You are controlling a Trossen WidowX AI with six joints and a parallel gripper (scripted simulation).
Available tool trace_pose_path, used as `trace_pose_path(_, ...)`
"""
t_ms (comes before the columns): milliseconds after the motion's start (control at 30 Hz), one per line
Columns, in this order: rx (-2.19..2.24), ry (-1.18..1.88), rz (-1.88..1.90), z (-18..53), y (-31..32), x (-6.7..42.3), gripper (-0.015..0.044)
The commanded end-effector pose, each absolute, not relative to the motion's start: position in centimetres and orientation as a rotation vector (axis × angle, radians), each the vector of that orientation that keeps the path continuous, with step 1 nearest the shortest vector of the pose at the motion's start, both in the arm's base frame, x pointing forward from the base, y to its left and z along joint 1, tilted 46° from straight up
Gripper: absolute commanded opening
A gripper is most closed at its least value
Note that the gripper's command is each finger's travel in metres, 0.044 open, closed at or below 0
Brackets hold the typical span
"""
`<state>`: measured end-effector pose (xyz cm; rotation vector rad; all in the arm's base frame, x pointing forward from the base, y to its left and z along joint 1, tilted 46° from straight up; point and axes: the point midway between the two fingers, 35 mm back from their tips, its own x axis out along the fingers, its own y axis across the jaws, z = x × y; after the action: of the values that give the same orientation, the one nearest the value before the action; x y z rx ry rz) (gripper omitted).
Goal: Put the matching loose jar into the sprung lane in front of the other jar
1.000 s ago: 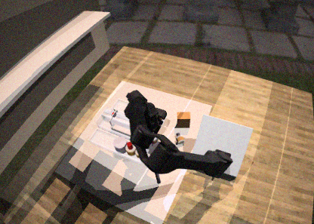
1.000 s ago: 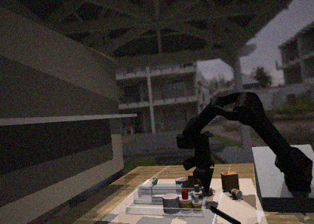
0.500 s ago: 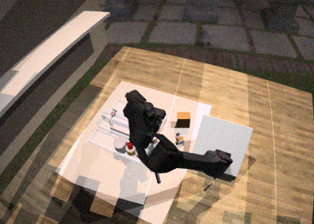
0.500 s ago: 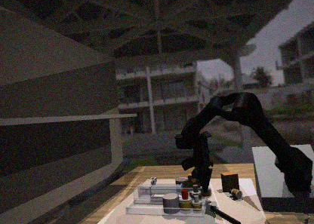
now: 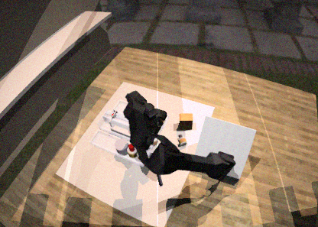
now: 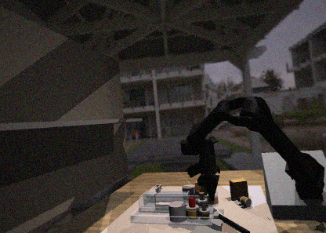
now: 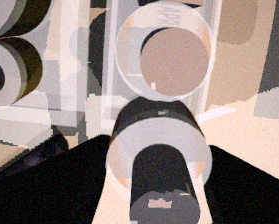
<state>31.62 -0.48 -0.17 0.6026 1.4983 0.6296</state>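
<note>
My gripper (image 7: pixel 156 149) (image 6: pixel 208 190) is shut on a clear jar with a dark lid (image 7: pixel 159 183), held just in front of the open end of a clear-walled lane (image 7: pixel 118 23). Another clear jar (image 7: pixel 170 52) stands inside that lane, straight ahead of the held jar and close to it. I cannot tell whether the two jars touch. In the top view the arm hides the gripper and the held jar. The lane's pusher plate is not visible.
The lane rack (image 5: pixel 108 135) (image 6: pixel 157 202) lies on a white mat. A red-lidded jar (image 5: pixel 131 149) (image 6: pixel 191 202) and a grey cylinder (image 5: pixel 121 146) (image 6: pixel 177 210) stand at its front. A brown box (image 5: pixel 186 120) (image 6: pixel 238 188), a small jar on its side (image 5: pixel 182 141) (image 6: pixel 245 200), a black rod (image 5: pixel 160 179) and a grey slab (image 5: pixel 225 137) lie to the right.
</note>
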Motion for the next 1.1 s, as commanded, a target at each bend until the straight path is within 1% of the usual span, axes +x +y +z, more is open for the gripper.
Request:
trace_pose_path(0,0.600,1.470,0.631,0.2,-0.6,32.5,0.0000)
trace_pose_path(1067,0.600,1.470,0.632,0.5,-0.7,33.6,0.0000)
